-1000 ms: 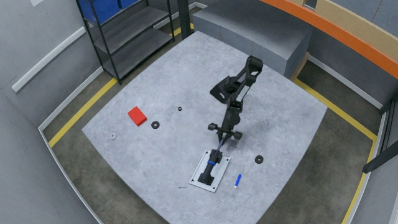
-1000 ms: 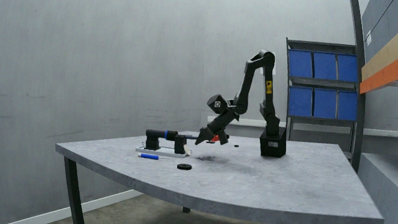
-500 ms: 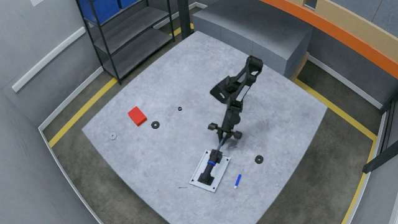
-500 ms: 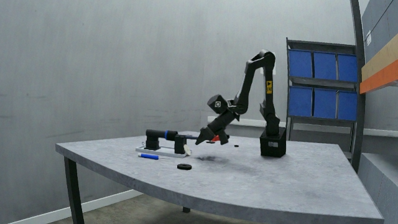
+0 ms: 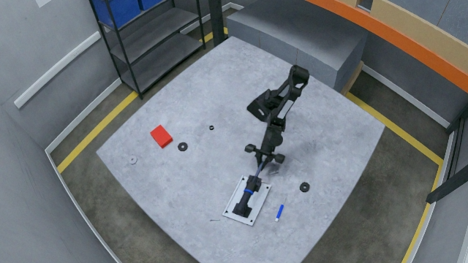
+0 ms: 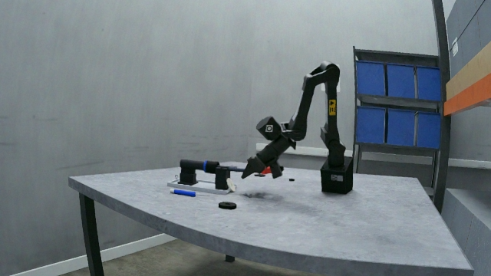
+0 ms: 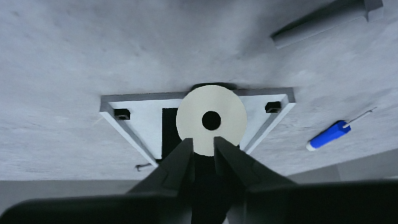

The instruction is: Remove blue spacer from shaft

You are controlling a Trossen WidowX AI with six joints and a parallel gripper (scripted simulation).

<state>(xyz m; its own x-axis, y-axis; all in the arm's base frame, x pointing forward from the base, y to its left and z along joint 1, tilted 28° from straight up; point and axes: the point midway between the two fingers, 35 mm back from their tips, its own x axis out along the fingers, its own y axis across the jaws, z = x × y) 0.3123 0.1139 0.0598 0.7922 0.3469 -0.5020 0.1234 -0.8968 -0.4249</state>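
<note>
A white baseplate (image 5: 264, 197) (image 6: 203, 186) (image 7: 145, 114) carries the big housing block (image 5: 241, 208) (image 6: 188, 172) and a small block (image 5: 254, 182) (image 6: 222, 177). The blue spacer (image 5: 248, 191) (image 6: 204, 167) sits on the shaft between the two blocks, next to the big housing, with dark spacers beside it. The thin dark shaft (image 5: 259, 169) (image 6: 235, 169) sticks out of the small block towards the arm. My gripper (image 5: 262, 165) (image 6: 245, 174) (image 7: 203, 145) is shut on the shaft's free end. A cream washer (image 6: 230, 184) (image 7: 225, 107) leans at the small block's outer face and hides that block in the wrist view.
A blue pen-like tool (image 5: 279, 212) (image 6: 183, 192) (image 7: 328, 135) lies beside the plate. Black washers (image 5: 304, 187) (image 5: 182, 146) (image 5: 211, 127) (image 6: 227, 205), a grey washer (image 5: 132, 158) and a red block (image 5: 161, 136) lie on the table. A shelf rack (image 5: 146, 44) stands off the table's far corner.
</note>
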